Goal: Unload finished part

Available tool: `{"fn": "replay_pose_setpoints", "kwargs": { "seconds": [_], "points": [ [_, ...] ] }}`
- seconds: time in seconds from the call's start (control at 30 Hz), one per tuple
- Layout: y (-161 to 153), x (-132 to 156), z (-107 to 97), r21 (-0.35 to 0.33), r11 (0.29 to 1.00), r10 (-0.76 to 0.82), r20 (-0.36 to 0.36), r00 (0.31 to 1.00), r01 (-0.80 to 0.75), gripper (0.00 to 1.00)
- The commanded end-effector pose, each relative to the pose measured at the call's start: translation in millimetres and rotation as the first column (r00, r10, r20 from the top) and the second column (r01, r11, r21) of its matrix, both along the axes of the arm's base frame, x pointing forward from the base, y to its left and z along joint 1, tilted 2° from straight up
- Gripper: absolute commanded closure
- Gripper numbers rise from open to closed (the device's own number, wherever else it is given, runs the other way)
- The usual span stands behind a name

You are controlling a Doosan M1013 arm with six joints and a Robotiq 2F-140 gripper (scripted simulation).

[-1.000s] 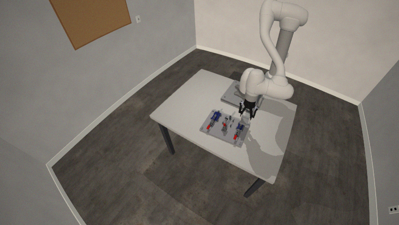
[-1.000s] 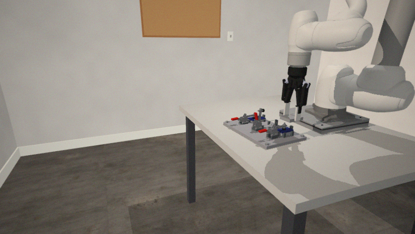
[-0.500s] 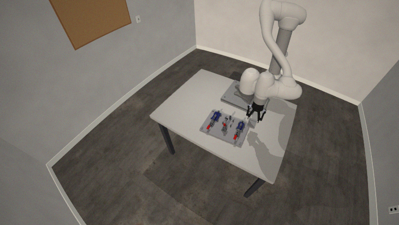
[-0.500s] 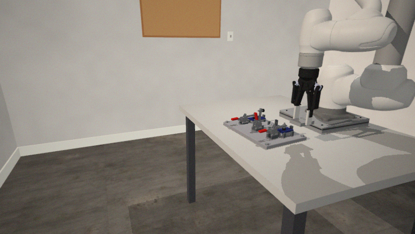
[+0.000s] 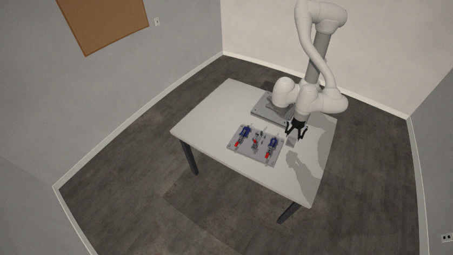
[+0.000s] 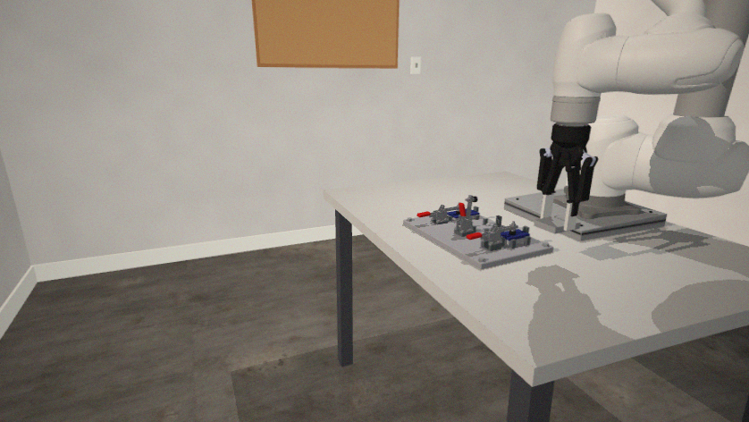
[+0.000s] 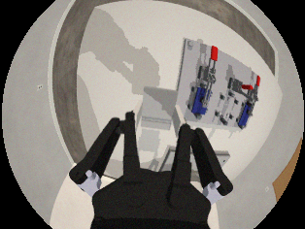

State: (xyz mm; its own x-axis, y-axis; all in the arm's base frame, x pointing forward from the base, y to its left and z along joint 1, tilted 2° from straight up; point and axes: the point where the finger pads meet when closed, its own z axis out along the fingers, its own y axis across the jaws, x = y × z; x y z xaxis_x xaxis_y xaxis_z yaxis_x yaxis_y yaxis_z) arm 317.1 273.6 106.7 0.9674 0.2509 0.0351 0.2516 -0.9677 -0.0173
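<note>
One gripper (image 5: 295, 134) pinches the gray finished part (image 5: 291, 141) beside the fixture (image 5: 235, 148), over bare table (image 5: 206, 114) stretching toward the far right edge.

- The grey finished part (image 5: 291, 141) is pinched between my fingers, low over the table beside the fixture (image 5: 233, 146).
- Two blue blanks (image 5: 244, 131) (image 5: 272, 143) lie clamped in the outer nests, to my side.
</note>
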Motion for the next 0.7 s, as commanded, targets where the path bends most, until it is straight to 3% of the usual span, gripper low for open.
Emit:
{"fn": "replay_pose_setpoints", "kwargs": {
  "seconds": [0.0, 0.67],
  "points": [
    [6.5, 1.3, 0.4, -0.002, 1.0, 0.002, 0.005, 1.0, -0.002, 1.0],
    [11.2, 0.3, -0.3, -0.002, 1.0, 0.001, 0.005, 1.0, -0.001, 1.0]
  ]
}}
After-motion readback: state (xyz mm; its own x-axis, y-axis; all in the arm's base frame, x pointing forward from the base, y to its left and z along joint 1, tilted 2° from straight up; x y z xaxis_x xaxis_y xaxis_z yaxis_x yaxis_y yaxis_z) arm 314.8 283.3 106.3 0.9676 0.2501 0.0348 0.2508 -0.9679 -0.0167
